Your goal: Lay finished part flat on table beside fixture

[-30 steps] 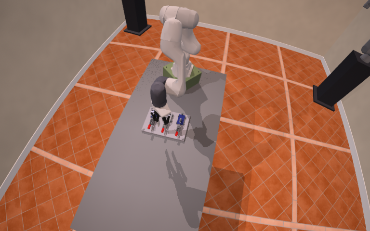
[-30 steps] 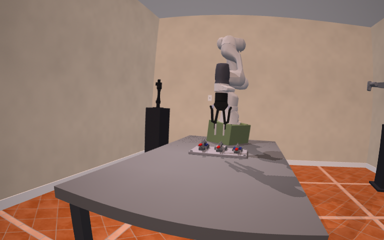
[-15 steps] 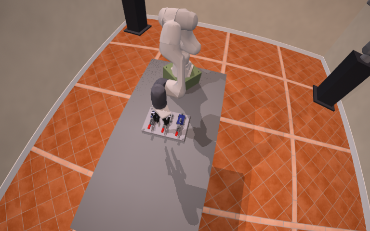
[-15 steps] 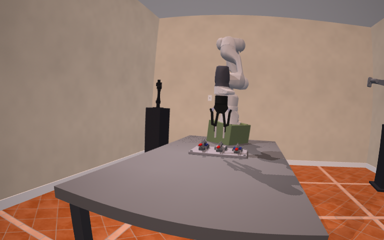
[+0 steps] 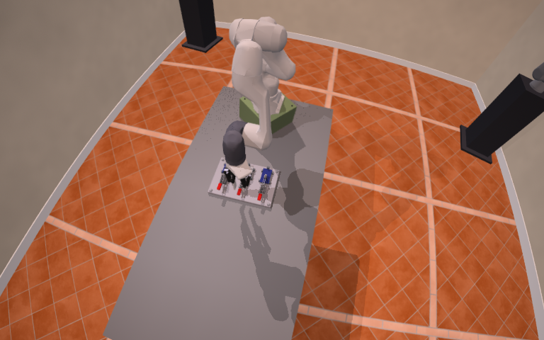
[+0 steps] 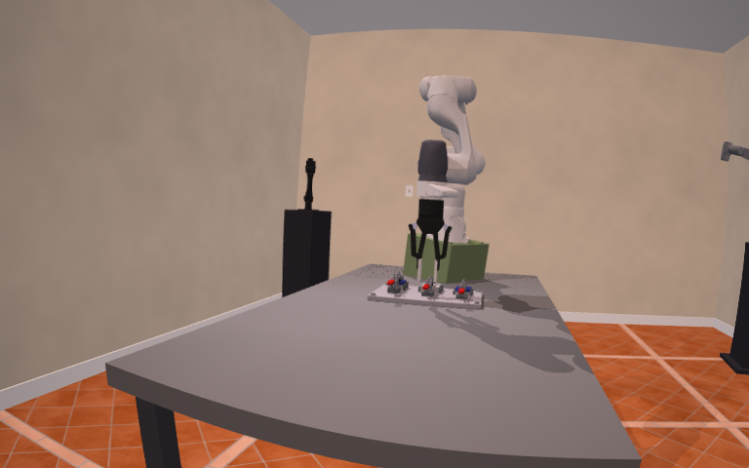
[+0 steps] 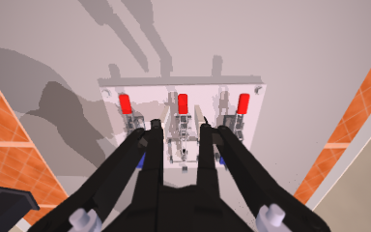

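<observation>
Room: tan walls, orange tiled floor, a long grey desk [image 6: 309, 353] with the arm mounted at its far end.
Fixture [image 5: 269, 198]: pale plate on the desk, three red-handled clamp stations side by side.
Finished part [image 7: 184, 145]: grey piece clamped in the middle station.
Blue blanks: one at each outer station, one [image 5: 265, 174] plain from above.
Gripper [image 7: 180, 127]: partly spread, holding nothing, fingers straddling the middle station.
Risk: judged high if lifted while the clamp holds; fingers could slip off.
Risk: fingers sit near both blanks; a sideways drift could knock them.
</observation>
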Controlling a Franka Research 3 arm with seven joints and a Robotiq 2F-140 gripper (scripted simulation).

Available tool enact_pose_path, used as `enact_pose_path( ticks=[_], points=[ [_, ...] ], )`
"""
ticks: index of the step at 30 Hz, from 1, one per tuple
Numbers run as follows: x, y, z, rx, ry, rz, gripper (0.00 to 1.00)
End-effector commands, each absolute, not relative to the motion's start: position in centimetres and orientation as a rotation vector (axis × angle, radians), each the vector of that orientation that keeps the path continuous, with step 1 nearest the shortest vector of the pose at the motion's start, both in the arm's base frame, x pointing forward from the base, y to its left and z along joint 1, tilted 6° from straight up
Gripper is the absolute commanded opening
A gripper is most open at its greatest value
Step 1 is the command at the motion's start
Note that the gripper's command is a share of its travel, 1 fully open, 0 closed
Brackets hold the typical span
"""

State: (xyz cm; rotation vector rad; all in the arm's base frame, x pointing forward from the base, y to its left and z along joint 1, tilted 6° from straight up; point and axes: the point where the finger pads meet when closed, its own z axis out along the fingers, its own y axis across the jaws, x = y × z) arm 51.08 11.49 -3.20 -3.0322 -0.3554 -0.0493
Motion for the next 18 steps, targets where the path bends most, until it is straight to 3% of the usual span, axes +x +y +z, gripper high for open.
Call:
enact_pose_path(
  ticks=[1,18],
  points=[
    [51.80,11.60,-3.24,-3.035,-0.342,-0.077,0.28],
    [51.81,11.64,-3.67,-3.035,-0.342,-0.077,0.28]
  ],
)
